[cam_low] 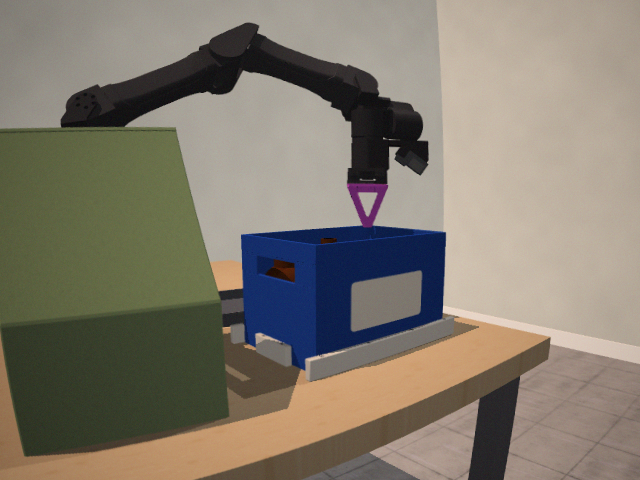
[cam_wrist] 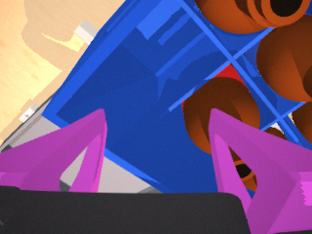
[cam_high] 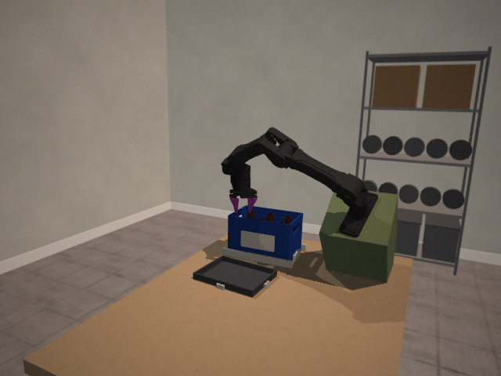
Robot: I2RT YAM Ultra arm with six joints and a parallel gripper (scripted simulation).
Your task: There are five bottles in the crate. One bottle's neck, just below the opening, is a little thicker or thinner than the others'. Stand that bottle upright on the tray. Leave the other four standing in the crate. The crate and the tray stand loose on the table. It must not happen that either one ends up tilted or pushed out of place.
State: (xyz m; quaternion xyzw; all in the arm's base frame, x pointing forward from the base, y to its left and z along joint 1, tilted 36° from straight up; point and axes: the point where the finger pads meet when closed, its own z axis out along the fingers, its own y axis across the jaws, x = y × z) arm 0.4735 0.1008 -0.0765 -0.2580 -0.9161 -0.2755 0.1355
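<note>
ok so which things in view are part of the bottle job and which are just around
Part of the job:
- blue crate
- brown bottles
- black tray
- gripper

Just around:
- shelf rack
- cardboard-brown boxes
- dark round things

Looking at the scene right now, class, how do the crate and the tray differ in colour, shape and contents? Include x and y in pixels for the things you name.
The crate [cam_high: 257, 251] [cam_low: 379, 330] is blue, while the tray [cam_high: 236, 274] is dark grey or black. The crate is a tall box with high walls; the tray is flat with a low rim. The crate holds brown bottles [cam_high: 270, 217] [cam_wrist: 221, 114]; no bottle stands on the tray. Both are open at the top and rest on the table [cam_high: 226, 327] [cam_low: 361, 408].
</note>
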